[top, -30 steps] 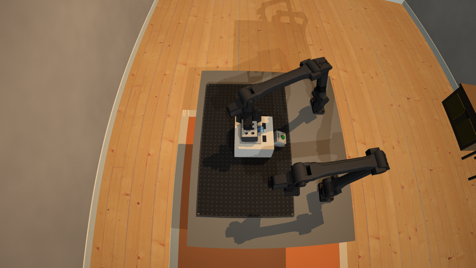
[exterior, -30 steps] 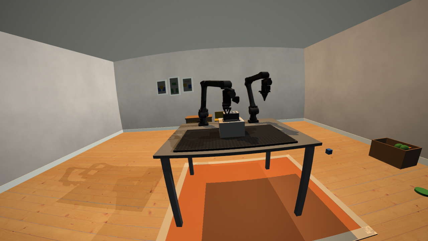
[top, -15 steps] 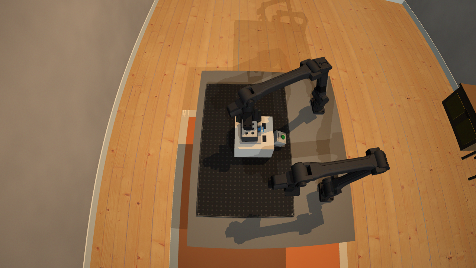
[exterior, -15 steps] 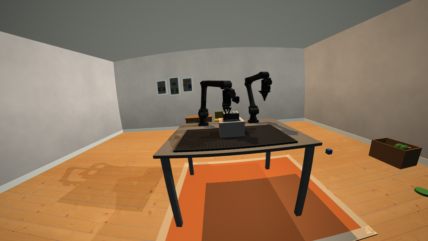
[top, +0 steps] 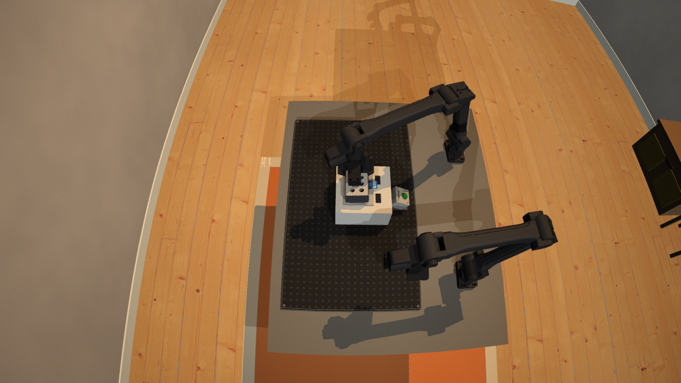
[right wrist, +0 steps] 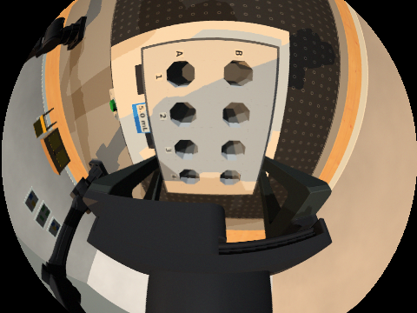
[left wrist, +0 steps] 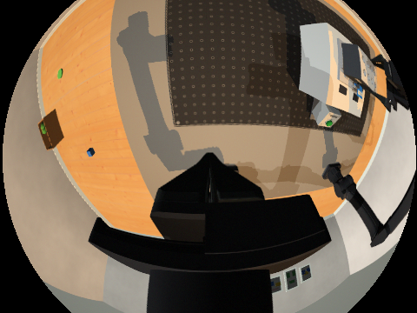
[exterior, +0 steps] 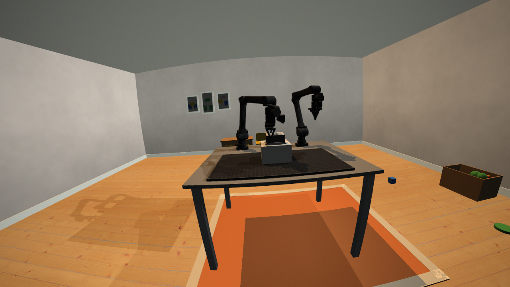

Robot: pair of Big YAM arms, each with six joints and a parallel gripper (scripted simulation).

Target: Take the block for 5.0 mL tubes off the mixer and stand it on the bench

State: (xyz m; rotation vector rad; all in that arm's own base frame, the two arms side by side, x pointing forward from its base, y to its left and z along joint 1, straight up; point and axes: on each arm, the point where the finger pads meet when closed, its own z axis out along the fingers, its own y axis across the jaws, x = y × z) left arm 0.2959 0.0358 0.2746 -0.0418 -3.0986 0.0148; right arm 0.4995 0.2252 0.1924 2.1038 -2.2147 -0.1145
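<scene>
Atop mixer (top: 363, 218) (exterior: 276, 154) (left wrist: 314, 52) (right wrist: 125, 54), block (top: 356, 196) (exterior: 276, 138) (left wrist: 352, 61) (right wrist: 210, 93) lengthwise side-to-side

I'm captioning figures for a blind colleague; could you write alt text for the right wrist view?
The right hand grips a pale tube block, its eight holes in columns A and B, rows 1 to 4; a blue "5.0 mL" label sits beside it.

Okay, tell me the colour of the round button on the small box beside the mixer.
Green; the button shows best in the top view.
</scene>
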